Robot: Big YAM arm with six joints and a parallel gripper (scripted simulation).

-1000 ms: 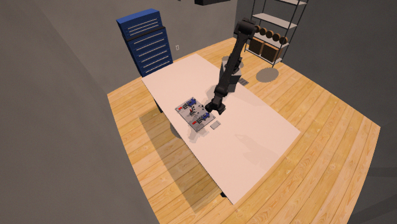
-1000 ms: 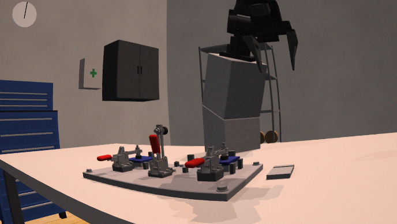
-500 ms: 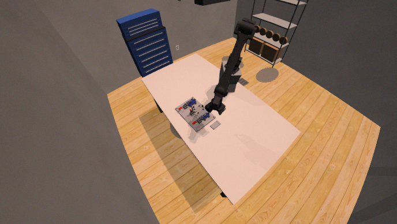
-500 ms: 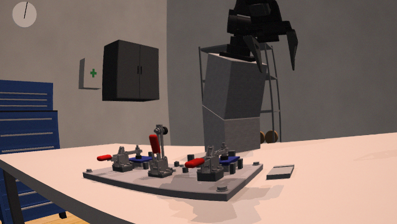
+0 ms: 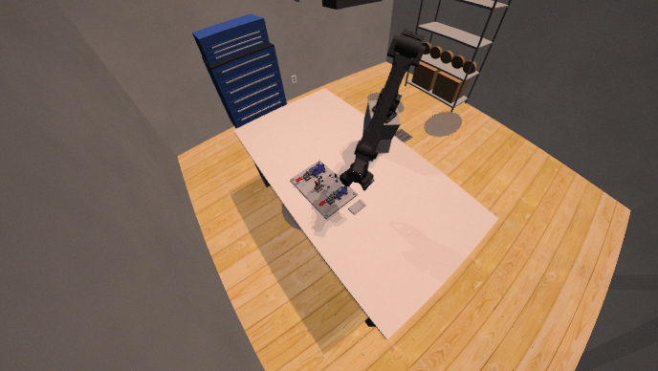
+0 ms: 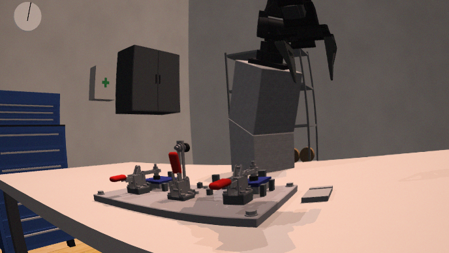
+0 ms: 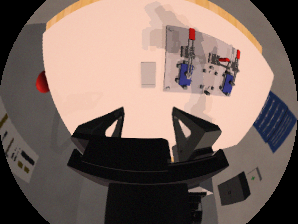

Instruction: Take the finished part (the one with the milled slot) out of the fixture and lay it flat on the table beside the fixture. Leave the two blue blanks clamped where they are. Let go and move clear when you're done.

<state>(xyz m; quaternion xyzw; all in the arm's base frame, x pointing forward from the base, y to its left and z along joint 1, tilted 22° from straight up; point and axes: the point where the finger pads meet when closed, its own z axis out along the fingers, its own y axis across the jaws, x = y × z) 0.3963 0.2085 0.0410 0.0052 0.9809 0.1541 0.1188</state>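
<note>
In the top view, the flat grey rectangular finished part [image 5: 357,207] [image 6: 317,194] [image 7: 148,75] lies on the pale desk [image 5: 430,210] [image 6: 375,212] [image 7: 100,55], just beside the grey metal fixture plate [image 5: 330,210] [image 6: 209,208] [image 7: 172,50], at its four o'clock; the black two-fingered gripper [image 5: 356,181] [image 6: 314,80] [image 7: 148,110] is near the plate's two o'clock edge. In the exterior view, the part rests flat at the plate's three o'clock, a groove near its far edge, while the gripper hangs well above the desk, released, fingers apart around nothing. One blue blank [image 5: 318,169] [image 6: 167,178] [image 7: 228,84] and another blue blank [image 5: 341,191] [image 6: 262,180] [image 7: 183,76] sit under their clamps; between them, the middle clamp's red handle [image 5: 317,184] [image 6: 175,162] [image 7: 224,60] stands upright. In the wrist view, the part sits at twelve o'clock from the gap between the fingertips, at the plate's nine o'clock.
</note>
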